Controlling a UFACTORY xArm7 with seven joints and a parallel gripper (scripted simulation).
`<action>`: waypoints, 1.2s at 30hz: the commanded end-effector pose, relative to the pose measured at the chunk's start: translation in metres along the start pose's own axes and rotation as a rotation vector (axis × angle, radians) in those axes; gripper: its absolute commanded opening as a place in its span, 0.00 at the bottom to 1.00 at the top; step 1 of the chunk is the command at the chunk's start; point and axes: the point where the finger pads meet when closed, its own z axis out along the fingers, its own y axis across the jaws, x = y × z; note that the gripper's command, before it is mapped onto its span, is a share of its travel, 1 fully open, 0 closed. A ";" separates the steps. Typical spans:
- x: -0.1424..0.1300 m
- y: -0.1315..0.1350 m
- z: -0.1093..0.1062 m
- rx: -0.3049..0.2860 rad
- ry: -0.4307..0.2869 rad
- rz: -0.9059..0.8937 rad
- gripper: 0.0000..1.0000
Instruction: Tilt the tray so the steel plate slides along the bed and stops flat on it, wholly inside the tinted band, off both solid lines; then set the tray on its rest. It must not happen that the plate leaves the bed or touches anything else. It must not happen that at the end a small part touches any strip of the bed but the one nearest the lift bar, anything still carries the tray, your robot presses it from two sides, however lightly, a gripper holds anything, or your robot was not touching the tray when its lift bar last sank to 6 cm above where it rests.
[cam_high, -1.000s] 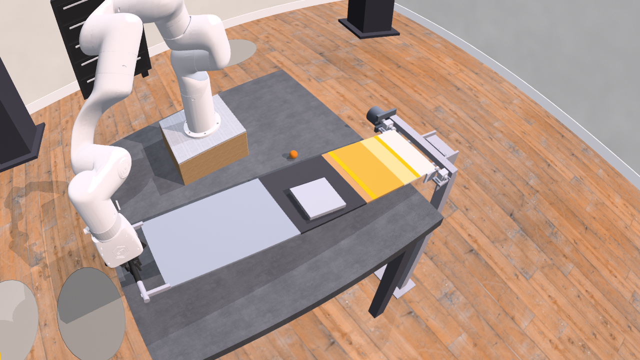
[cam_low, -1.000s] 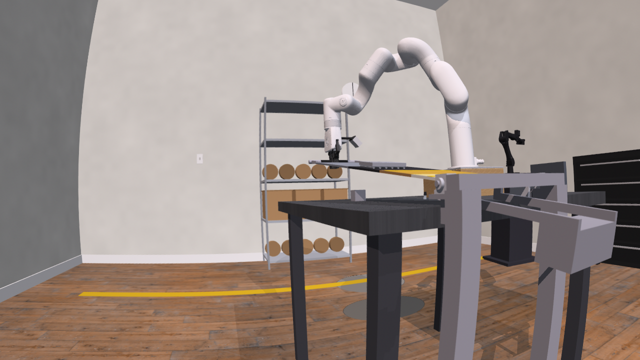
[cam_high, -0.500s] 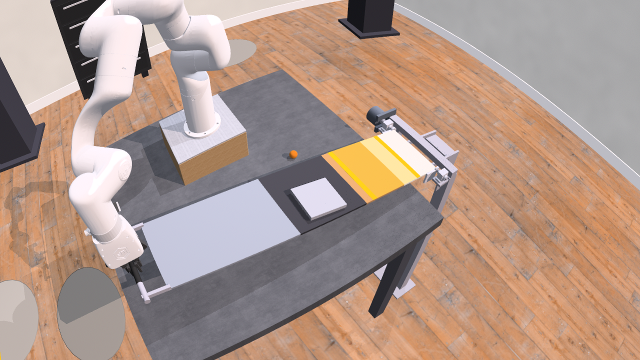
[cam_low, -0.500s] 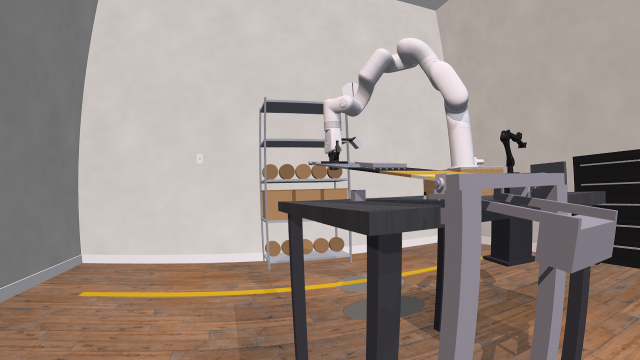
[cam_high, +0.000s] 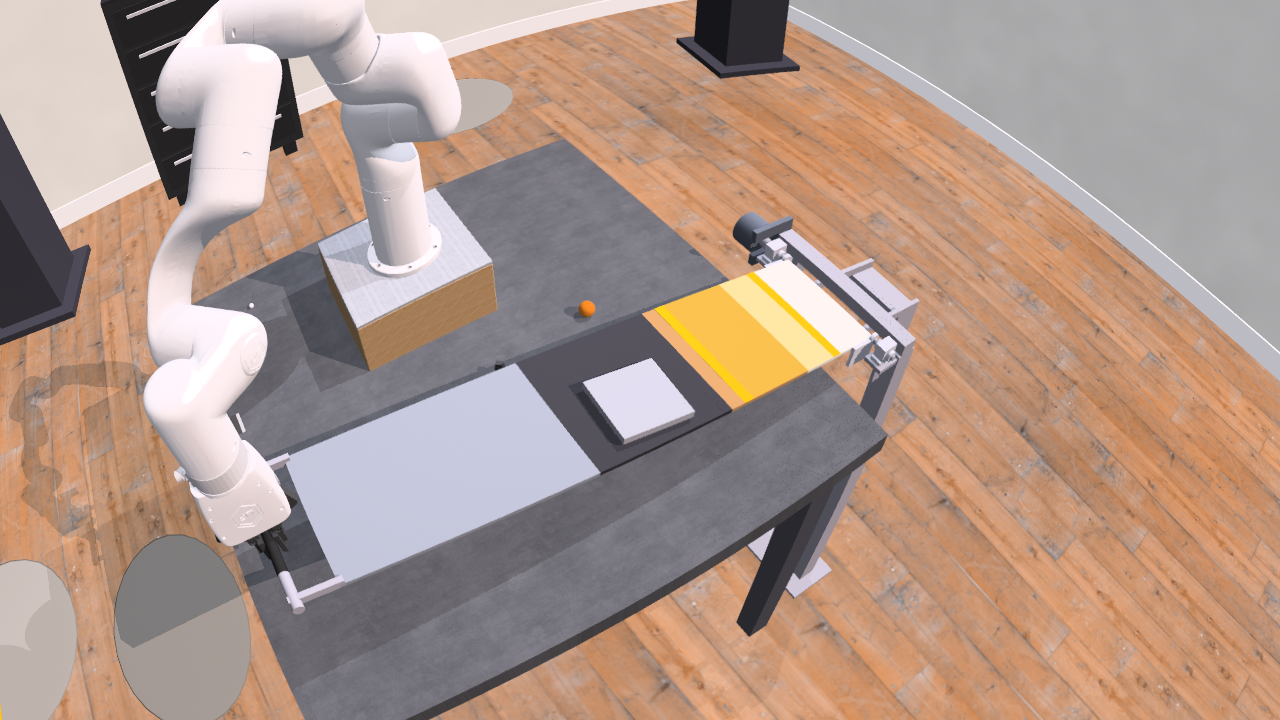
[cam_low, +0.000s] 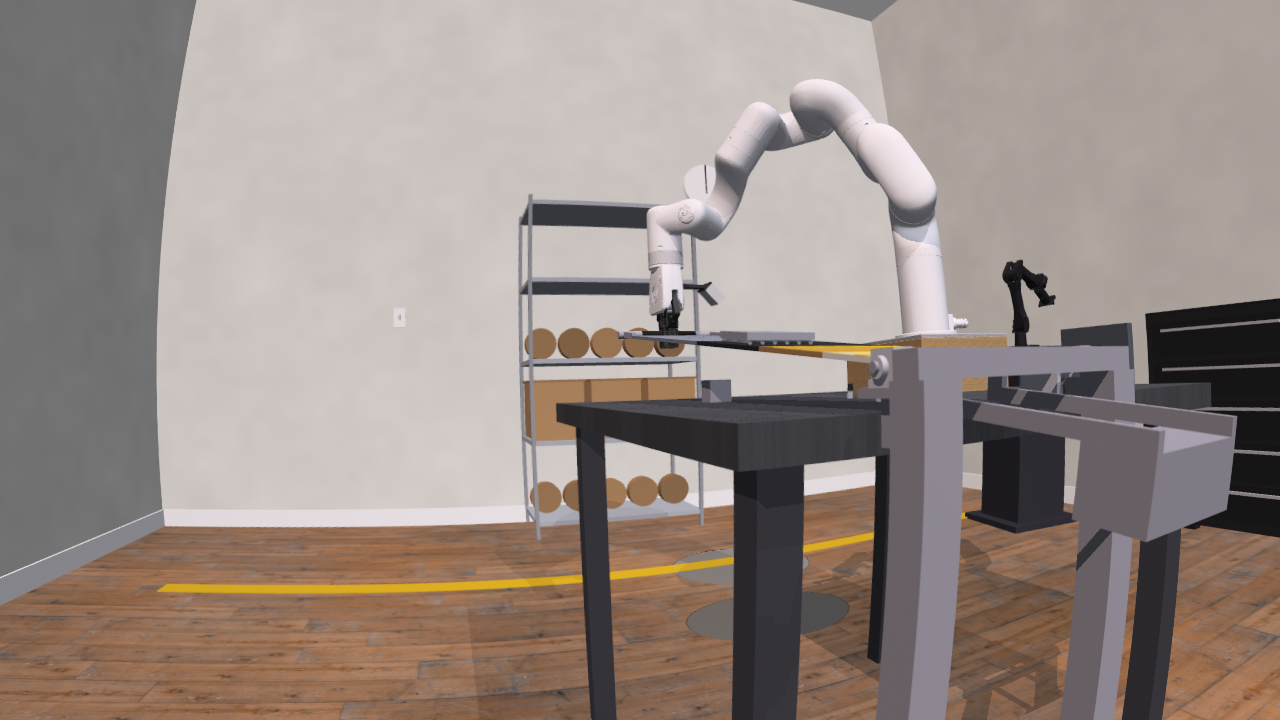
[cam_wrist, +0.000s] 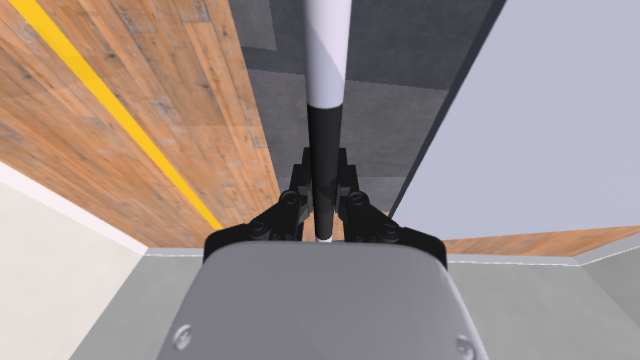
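Plate (cam_high: 639, 400) short of tinted band (cam_high: 721, 334)

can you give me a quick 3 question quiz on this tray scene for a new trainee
1. True or false: the steel plate lies inside the tinted band.
2. What is the gripper shut on? A) the tray handle bar B) the orange ball C) nothing
3. Which strip of the tray bed does the plate rest on?

Key
1. False
2. A
3. The dark strip, between the pale grey section and the orange one.
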 end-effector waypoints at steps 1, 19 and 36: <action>-0.002 0.004 -0.037 0.004 -0.006 -0.001 0.00; -0.002 0.002 -0.027 0.004 -0.006 -0.001 0.00; -0.002 0.002 -0.028 0.004 -0.006 -0.001 0.00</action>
